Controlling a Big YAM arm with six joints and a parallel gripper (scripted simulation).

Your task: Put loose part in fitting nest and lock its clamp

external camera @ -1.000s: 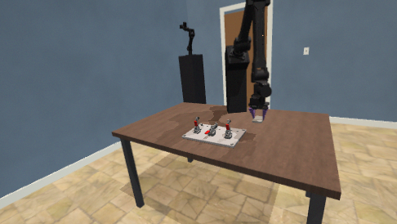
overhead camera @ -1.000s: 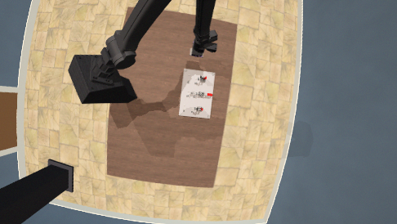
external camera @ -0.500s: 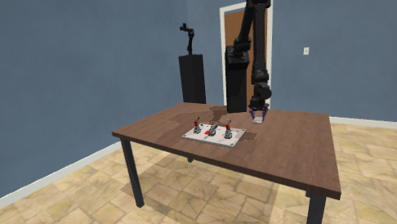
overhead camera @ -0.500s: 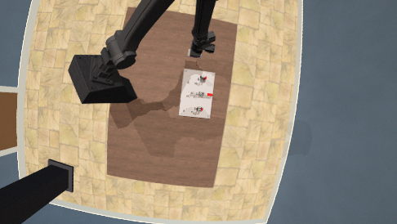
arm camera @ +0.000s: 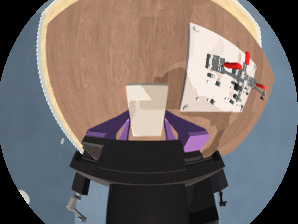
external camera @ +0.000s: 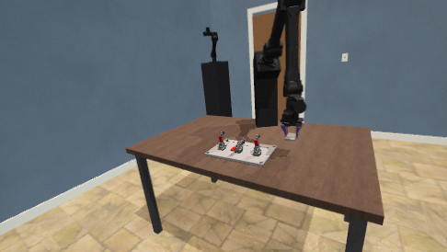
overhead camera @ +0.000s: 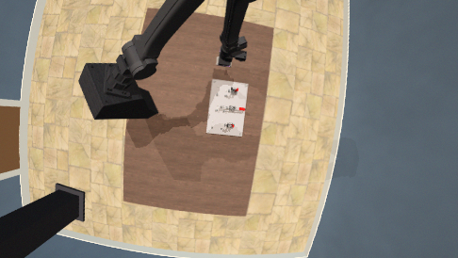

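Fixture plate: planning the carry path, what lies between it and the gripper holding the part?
Only bare table separates gripper, part and fixture plate, per the top view.

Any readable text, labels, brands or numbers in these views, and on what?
None readable.
The fixture plate carries only clamps with red handles, no legible marks.
The pale part in the gripper shows a blank face.
The wall plate is too small to tell.

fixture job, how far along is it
Done: the gripper is shut on the pale flat part, lifted off the table beside the fixture plate. In hand: carrying it. Left: seating it in its matching nest and locking that red-handled clamp.
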